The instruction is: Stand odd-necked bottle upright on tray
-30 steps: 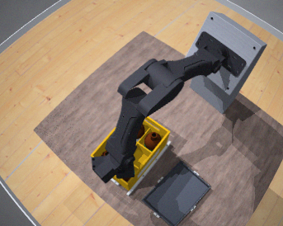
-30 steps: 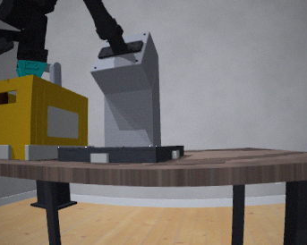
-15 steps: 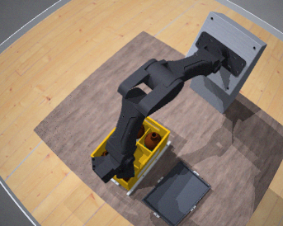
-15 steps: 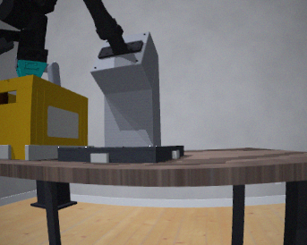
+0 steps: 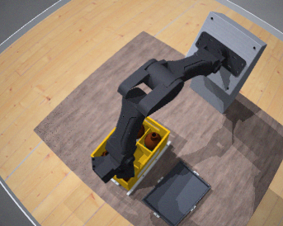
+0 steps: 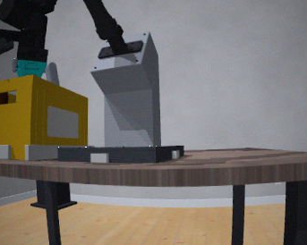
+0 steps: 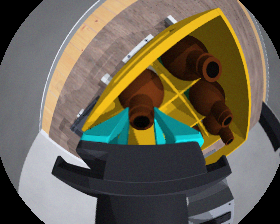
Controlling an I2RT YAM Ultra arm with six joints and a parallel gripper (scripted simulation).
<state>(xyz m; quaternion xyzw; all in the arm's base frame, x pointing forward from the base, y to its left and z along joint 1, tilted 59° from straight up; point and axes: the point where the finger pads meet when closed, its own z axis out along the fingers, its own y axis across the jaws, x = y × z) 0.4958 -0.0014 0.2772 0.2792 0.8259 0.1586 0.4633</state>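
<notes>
Brown, round-bodied bottle (image 7: 142,92) stood within the yellow, divided crate (image 5: 155,129) (image 6: 40,116) (image 7: 236,60). Dark grey, shallow rectangular tray (image 5: 176,194) (image 6: 124,155) (image 7: 84,118) lay flat beside the crate. Teal-fingered gripper (image 5: 124,170) (image 6: 32,71) (image 7: 141,111), partly open, was clamped on the bottle's neck.

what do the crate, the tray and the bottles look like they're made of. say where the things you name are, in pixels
The crate (image 5: 158,126) (image 6: 12,125) (image 7: 241,75): probably molded plastic, flat yellow, with thin, even walls.
The tray (image 5: 176,191) (image 6: 124,155): dark, fairly matte, perhaps plastic or painted metal.
The bottles (image 5: 152,140) (image 7: 141,92): reddish brown, soft shading; glazed ceramic or opaque glass, unclear which.
</notes>
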